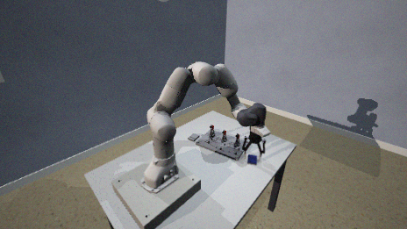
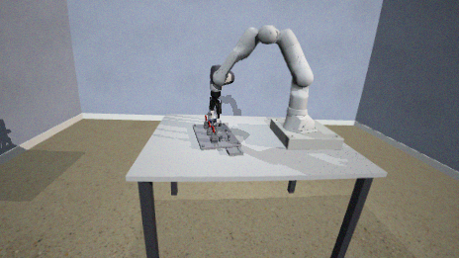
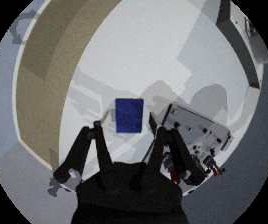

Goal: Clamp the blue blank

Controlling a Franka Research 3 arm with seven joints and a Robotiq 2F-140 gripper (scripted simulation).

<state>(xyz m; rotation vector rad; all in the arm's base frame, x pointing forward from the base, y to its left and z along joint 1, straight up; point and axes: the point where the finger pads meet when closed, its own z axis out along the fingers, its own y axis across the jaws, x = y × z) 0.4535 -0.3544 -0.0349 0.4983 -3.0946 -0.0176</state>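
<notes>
The blue blank (image 1: 252,159) lies on the table beside the fixture plate's end, near the table's far edge. In the wrist view the blue blank (image 3: 129,115) lies straight below, between my fingers' lines. My gripper (image 1: 255,146) hangs a little above it, open and empty; it also shows in the wrist view (image 3: 126,137). The grey fixture plate (image 1: 220,145) carries three clamps with red handles (image 1: 224,133). A small grey part (image 1: 193,137) lies flat on the table at the plate's other end; I cannot make out its slot. It also shows in the exterior view (image 2: 234,151).
The arm's base stands on a grey block (image 1: 157,190) at the table's near side. The table edge (image 1: 287,156) runs close to the blank. The fixture plate (image 3: 197,129) shows at the right of the wrist view.
</notes>
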